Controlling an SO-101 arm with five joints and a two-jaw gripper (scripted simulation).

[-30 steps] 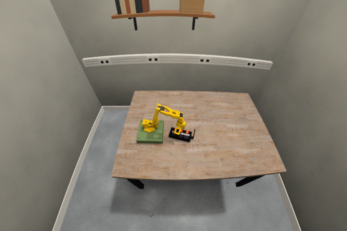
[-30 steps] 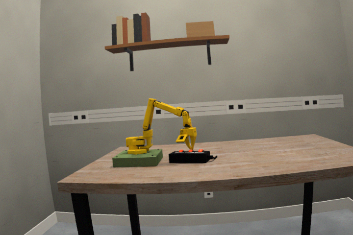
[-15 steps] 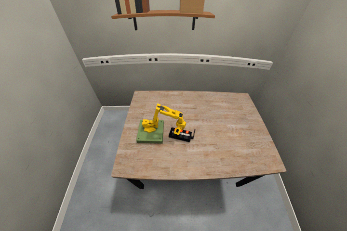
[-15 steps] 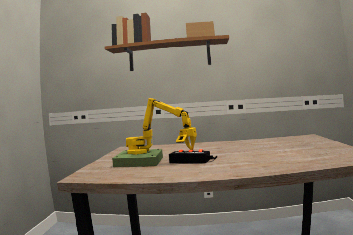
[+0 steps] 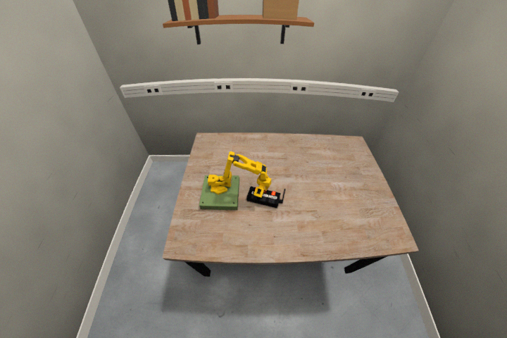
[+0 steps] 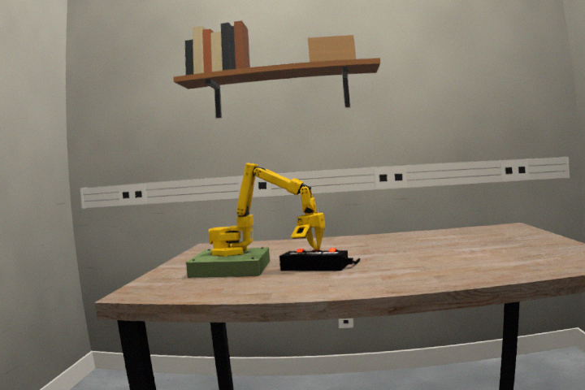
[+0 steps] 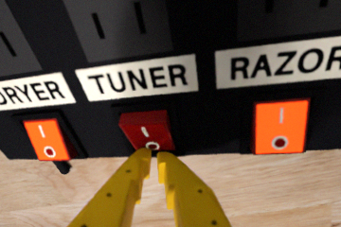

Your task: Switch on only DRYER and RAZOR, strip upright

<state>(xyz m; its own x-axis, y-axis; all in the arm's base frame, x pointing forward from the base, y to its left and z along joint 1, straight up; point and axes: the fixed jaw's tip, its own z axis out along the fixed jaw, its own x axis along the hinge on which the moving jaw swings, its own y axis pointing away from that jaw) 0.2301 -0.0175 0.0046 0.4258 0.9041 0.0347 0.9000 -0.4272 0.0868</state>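
Note:
A black power strip (image 5: 267, 199) (image 6: 312, 260) (image 7: 211, 104) lies face up on the wooden table (image 5: 322, 191) (image 6: 440, 257), just right of the arm's green base. In the wrist view its labels read DRYER, TUNER and RAZOR. The DRYER switch (image 7: 44, 138) and the RAZOR switch (image 7: 279, 126) glow bright orange. The TUNER switch (image 7: 146, 130) is dark red and tipped down at its near end. My gripper (image 7: 153, 155) (image 6: 318, 248) (image 5: 258, 192) is shut and empty, and its tips press on the near end of the TUNER switch.
The arm stands on a green base block (image 5: 219, 194) (image 6: 228, 262) left of the strip. The strip's short cable stub (image 5: 284, 194) (image 6: 355, 262) sticks out on its right end. A wall shelf (image 6: 275, 70) with books hangs behind.

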